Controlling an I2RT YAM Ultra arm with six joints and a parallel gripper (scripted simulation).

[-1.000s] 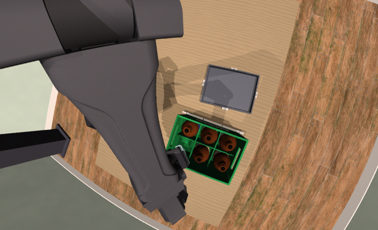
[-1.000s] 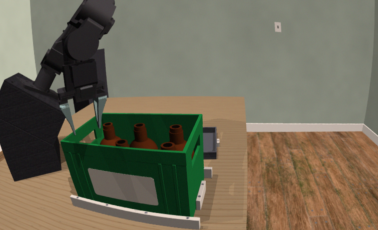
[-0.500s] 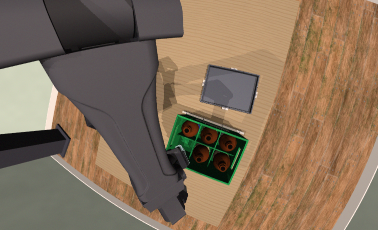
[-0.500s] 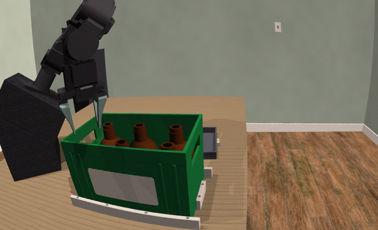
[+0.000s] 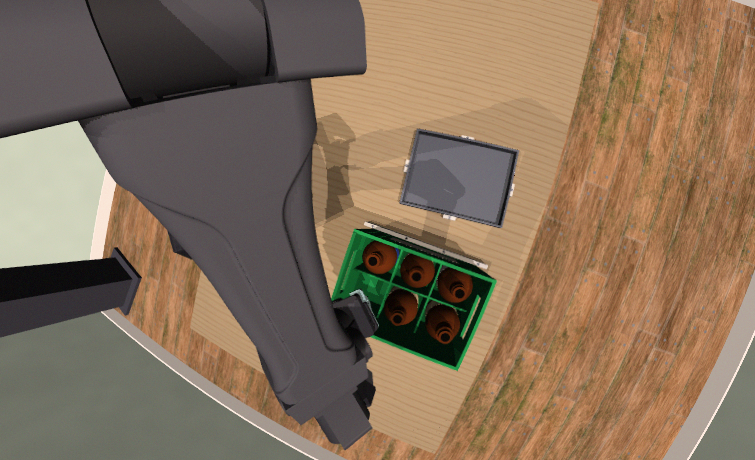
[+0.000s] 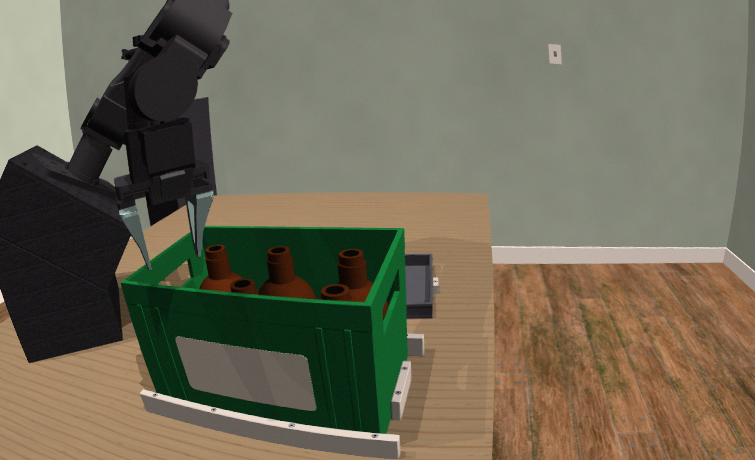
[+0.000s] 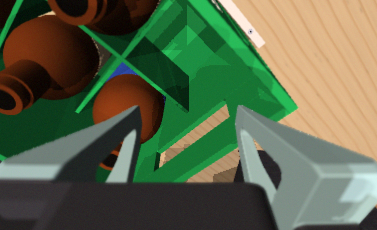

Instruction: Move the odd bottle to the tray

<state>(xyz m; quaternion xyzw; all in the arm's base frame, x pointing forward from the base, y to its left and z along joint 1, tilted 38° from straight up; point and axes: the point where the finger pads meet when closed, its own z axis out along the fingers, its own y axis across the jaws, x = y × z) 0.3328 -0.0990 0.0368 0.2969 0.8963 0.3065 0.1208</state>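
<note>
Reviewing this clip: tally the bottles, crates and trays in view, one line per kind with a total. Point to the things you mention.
Brown bottles [image 5: 381,255] [image 6: 280,274] [image 7: 54,55]: 5, all standing in the crate
Green crate [image 5: 414,350] [image 6: 254,317] [image 7: 279,102]: 1
Grey tray [image 5: 471,171] [image 6: 419,285]: 1, holding no bottle
Total: 7

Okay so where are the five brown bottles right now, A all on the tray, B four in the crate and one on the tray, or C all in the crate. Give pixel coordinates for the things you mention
C: the top view shows all five bottles [image 5: 401,307] [image 6: 280,274] [image 7: 51,57] inside the green crate [image 5: 414,352] [image 6: 340,320] [image 7: 279,102], and none on the tray [image 5: 466,177] [image 6: 418,280].
</note>
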